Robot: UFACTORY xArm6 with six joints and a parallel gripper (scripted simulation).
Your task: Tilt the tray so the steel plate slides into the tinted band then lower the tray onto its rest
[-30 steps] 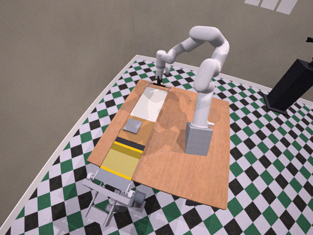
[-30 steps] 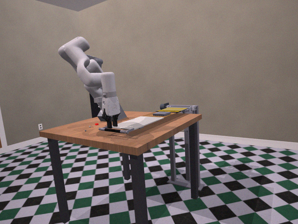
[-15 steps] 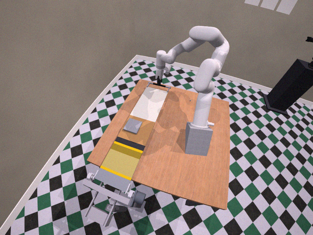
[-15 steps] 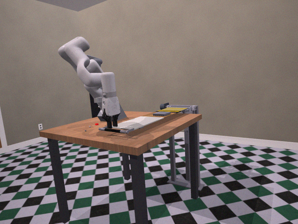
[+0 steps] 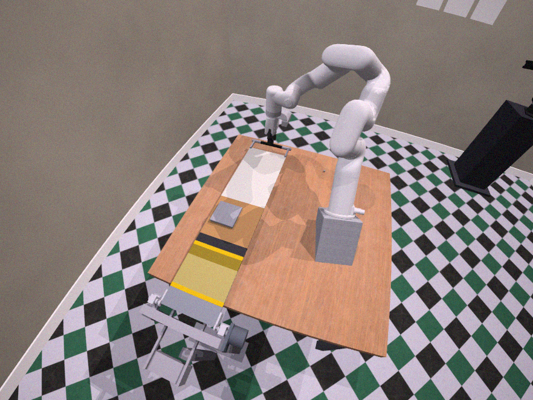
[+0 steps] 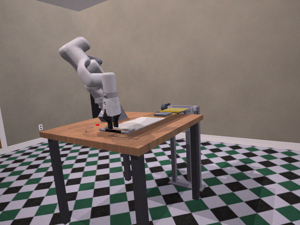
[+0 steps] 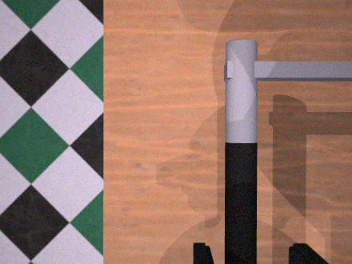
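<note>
My claw (image 6: 112, 125) hangs at the near end of the tray (image 5: 254, 176), right over its handle (image 7: 240, 192). The handle is a long bar, and it runs straight through the gap between my two fingers. One finger is on each side of it. I can see a bit of bench (image 5: 309, 275) between each finger and the bar, so I am not squeezing it. My claw is half open and holds nothing.

The steel plate (image 5: 226, 214) lies flat on the tray, far from my claw, about halfway down the bed. The tinted band (image 5: 206, 270) is even farther from my claw, past the plate. So the plate has to slide straight away from me to get there. It is not in the band yet.

I think I must pinch the bar first and then lift this end, so the far end is lower and the plate slides.

Now I count. There is one arm and one claw. There is one tray with one handle. There is one steel plate. There is one tinted band with two yellow lines, one line (image 5: 217, 249) on the side nearer my claw and one line (image 5: 196, 293) on the far side.
</note>
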